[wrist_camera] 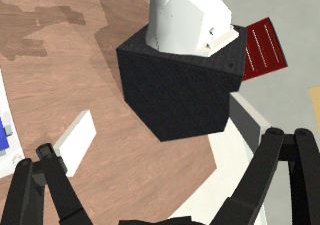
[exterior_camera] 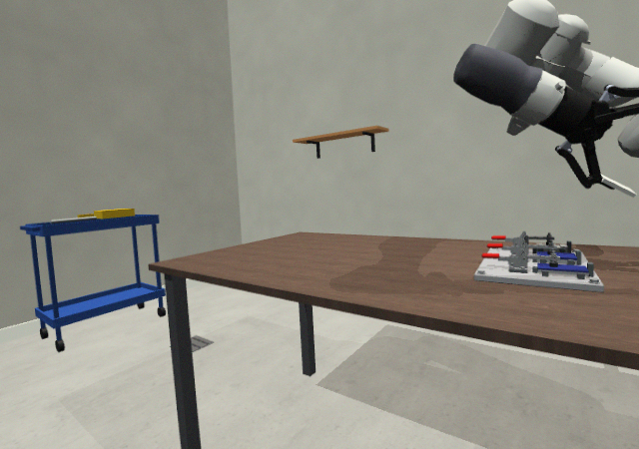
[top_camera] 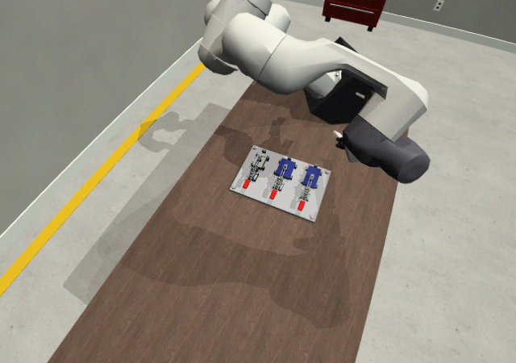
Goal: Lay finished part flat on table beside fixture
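Note:
The fixture plate (top_camera: pixel 285 204) (exterior_camera: pixel 536 281) lies on the table; its edge also shows in the wrist view (wrist_camera: pixel 5 105). It carries three toggle clamps with red handles. The right blue blank (top_camera: pixel 316 177) (exterior_camera: pixel 570 267) (wrist_camera: pixel 2 139) and the middle blue blank (top_camera: pixel 291 168) sit under their clamps. The left station has no blue blank; a small pale grey piece there, apparently the finished part (top_camera: pixel 261 159), is too small to show its slot or how it is clamped. My gripper (wrist_camera: pixel 159 114) is open and empty, high above the table on the robot-base side of the fixture, tilted toward the base.
The dark robot base block (wrist_camera: pixel 175 95) (top_camera: pixel 333 109) stands behind the fixture. The wooden table (top_camera: pixel 233 309) (exterior_camera: pixel 360 279) extends past the red-handle side. A red drawer cabinet (top_camera: pixel 356 1) (wrist_camera: pixel 265 50) and a blue cart (exterior_camera: pixel 98 227) stand away from the table.

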